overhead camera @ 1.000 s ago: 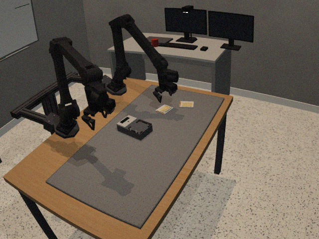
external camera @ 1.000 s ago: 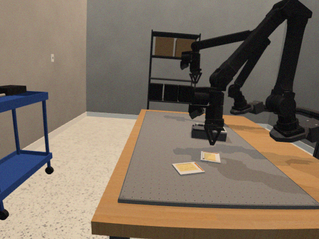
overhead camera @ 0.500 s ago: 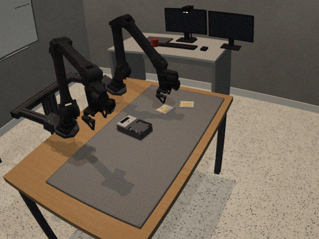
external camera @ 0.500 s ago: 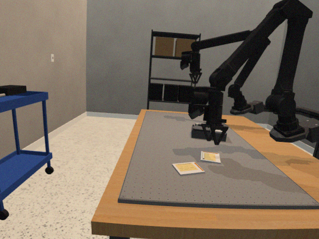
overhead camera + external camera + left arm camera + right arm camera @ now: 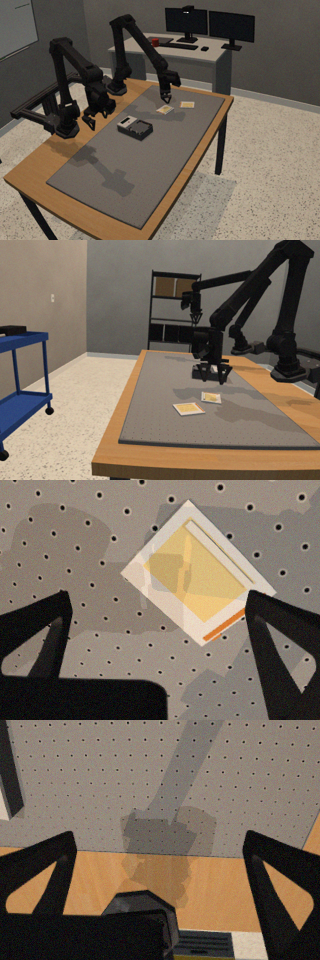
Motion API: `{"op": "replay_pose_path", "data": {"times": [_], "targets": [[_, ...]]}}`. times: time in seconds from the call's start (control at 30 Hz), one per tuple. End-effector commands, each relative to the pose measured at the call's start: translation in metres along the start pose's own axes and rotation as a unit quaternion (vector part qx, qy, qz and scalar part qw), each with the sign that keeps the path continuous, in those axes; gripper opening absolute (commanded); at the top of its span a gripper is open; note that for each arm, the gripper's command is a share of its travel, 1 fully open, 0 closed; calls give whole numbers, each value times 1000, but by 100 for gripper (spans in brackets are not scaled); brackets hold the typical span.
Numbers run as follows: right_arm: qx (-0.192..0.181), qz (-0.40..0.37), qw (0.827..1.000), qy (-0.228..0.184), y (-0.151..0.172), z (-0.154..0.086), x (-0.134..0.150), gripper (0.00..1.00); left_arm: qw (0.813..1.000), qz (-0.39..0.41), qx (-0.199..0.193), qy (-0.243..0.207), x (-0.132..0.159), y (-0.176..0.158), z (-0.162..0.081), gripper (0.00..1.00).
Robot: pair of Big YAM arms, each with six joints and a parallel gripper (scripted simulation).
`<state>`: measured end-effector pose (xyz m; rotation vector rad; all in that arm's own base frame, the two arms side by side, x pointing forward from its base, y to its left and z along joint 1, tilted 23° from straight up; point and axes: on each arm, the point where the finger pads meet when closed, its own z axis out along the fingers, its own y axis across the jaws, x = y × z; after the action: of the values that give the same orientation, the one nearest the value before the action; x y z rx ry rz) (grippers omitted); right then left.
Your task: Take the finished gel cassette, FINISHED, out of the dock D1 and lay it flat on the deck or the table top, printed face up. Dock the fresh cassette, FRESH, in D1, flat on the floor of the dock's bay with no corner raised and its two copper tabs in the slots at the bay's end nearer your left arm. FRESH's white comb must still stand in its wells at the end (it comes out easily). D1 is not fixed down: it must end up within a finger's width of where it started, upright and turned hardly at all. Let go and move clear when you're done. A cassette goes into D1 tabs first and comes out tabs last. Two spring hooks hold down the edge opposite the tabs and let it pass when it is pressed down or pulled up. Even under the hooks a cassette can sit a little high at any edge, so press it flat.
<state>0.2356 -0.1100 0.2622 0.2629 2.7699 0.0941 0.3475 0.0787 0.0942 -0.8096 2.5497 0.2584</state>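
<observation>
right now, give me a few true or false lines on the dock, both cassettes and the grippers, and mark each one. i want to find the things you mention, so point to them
The left gripper [image 5: 167,101] [image 5: 212,382] [image 5: 158,600] is open. True.
A cassette sits in the dock D1 [image 5: 129,133] [image 5: 196,375] [image 5: 13,787]. False: its bay is empty.
Two cassettes [image 5: 164,109] [image 5: 210,398] [image 5: 195,592] lie on the deck [image 5: 155,160] [image 5: 155,431] [image 5: 30,595] [image 5: 75,750]. True.
The right gripper [image 5: 99,123] [image 5: 195,322] [image 5: 159,840] holds a cassette. False: it is open, with nothing between its fingers.
</observation>
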Motion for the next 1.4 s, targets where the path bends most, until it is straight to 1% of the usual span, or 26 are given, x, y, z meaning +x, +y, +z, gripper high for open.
{"op": "replay_pose_path", "data": {"times": [0.0,0.17,0.37,0.43,0.67,0.7,0.8,1.37], "targets": [[9,5,1000,-23,-4,-25,-19,100,996,-83,6,-22,-13,-9,-10,98],[9,5,1000,-23,-4,-25,-19,100,986,-165,3,-29,-14,-8,-10,98],[9,5,1000,-23,-4,-25,-19,100,964,-262,0,-39,-15,-8,-11,98],[9,5,1000,-23,-4,-25,-19,100,964,-262,0,-39,-15,-8,-11,98],[9,5,1000,-23,-4,-25,-19,100,927,-372,-1,-51,-15,-7,-11,98],[9,5,1000,-23,-4,-25,-19,100,921,-386,4,-56,-15,-7,-11,0],[9,5,1000,-23,-4,-25,-19,100,903,-423,17,-73,-15,-7,-11,0],[9,5,1000,-23,-4,-25,-19,100,903,-423,17,-73,-15,-7,-11,0]]}}
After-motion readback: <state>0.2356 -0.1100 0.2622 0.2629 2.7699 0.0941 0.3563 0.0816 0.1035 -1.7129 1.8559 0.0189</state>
